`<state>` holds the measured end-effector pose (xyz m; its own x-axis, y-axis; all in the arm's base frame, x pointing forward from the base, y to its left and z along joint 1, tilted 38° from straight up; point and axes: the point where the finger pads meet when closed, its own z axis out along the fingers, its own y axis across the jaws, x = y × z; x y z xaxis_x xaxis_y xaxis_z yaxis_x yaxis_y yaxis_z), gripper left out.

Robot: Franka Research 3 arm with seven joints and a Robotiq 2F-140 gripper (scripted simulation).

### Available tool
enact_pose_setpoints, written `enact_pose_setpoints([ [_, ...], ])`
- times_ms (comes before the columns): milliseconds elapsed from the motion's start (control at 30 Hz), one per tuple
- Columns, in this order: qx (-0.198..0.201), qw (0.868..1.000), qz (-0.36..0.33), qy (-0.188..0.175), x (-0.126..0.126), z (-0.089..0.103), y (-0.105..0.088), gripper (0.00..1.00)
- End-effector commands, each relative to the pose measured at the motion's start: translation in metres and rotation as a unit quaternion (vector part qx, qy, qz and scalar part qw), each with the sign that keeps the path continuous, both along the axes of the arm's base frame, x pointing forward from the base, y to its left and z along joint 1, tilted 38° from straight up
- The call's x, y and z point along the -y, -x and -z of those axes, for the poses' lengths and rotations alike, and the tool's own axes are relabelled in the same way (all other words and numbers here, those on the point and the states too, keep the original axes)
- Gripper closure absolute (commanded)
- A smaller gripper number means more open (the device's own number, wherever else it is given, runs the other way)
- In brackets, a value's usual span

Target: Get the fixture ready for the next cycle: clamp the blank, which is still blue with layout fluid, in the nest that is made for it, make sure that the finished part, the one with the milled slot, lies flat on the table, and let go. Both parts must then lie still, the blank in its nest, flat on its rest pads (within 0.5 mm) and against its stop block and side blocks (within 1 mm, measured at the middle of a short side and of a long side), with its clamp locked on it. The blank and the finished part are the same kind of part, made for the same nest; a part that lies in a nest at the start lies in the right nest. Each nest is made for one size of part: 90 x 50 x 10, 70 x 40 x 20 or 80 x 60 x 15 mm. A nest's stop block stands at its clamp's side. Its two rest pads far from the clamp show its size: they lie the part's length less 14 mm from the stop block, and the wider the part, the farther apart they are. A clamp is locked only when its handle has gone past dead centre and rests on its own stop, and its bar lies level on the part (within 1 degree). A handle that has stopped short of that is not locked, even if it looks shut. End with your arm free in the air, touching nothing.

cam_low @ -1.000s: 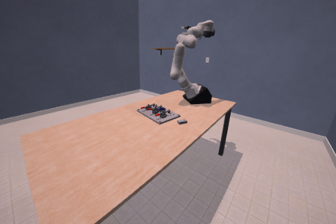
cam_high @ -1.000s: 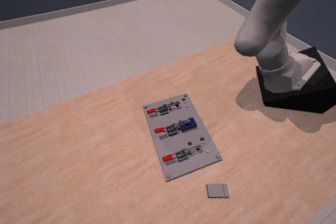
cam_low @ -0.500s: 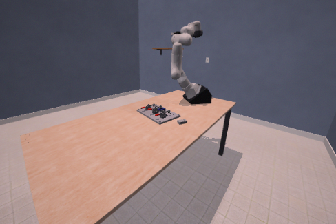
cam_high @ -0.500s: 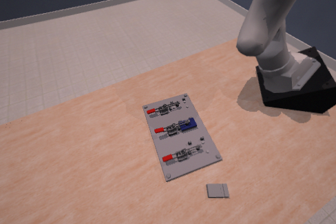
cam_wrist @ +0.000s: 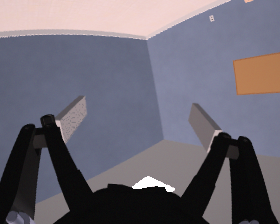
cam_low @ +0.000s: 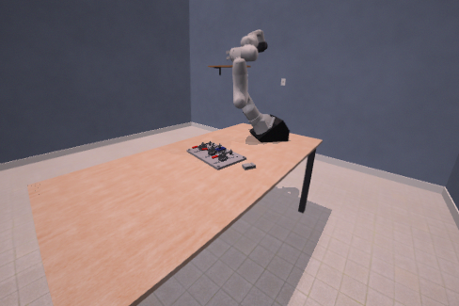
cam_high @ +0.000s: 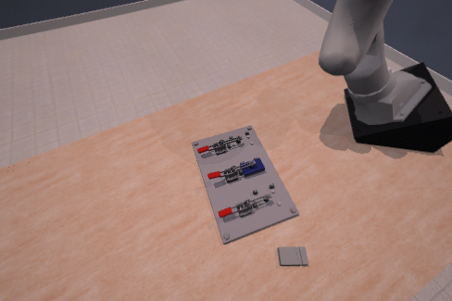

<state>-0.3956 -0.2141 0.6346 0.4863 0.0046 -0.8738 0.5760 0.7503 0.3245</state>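
The blue blank (cam_high: 255, 167) (cam_low: 220, 151) lies in the middle nest of the grey fixture plate (cam_high: 261, 221) (cam_low: 227, 165), under the bar of the middle clamp. That clamp's red handle (cam_high: 214, 174) lies low and points away from the blank; I cannot tell whether it is locked. The grey finished part (cam_high: 293, 256) (cam_low: 248, 166) lies flat on the table, slot up, just in front of the plate. My gripper (cam_low: 262, 46) (cam_wrist: 138, 108) is open and empty. It is high above the arm's base, far from the plate, and faces the room's wall.
The other two nests are empty, with clamps whose red handles (cam_high: 202, 149) (cam_high: 225, 212) also lie low. The arm's black base (cam_high: 400, 110) stands at the table's far right. The table edge runs close behind the finished part.
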Motion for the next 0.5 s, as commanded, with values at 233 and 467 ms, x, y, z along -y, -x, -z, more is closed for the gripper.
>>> enact_pose_setpoints([
  [233, -0.054, 0.998, -0.031, 0.012, 0.036, -0.001, -0.039, 0.00],
  [467, -0.110, 0.991, -0.078, 0.012, 0.077, 0.000, -0.095, 0.00],
])
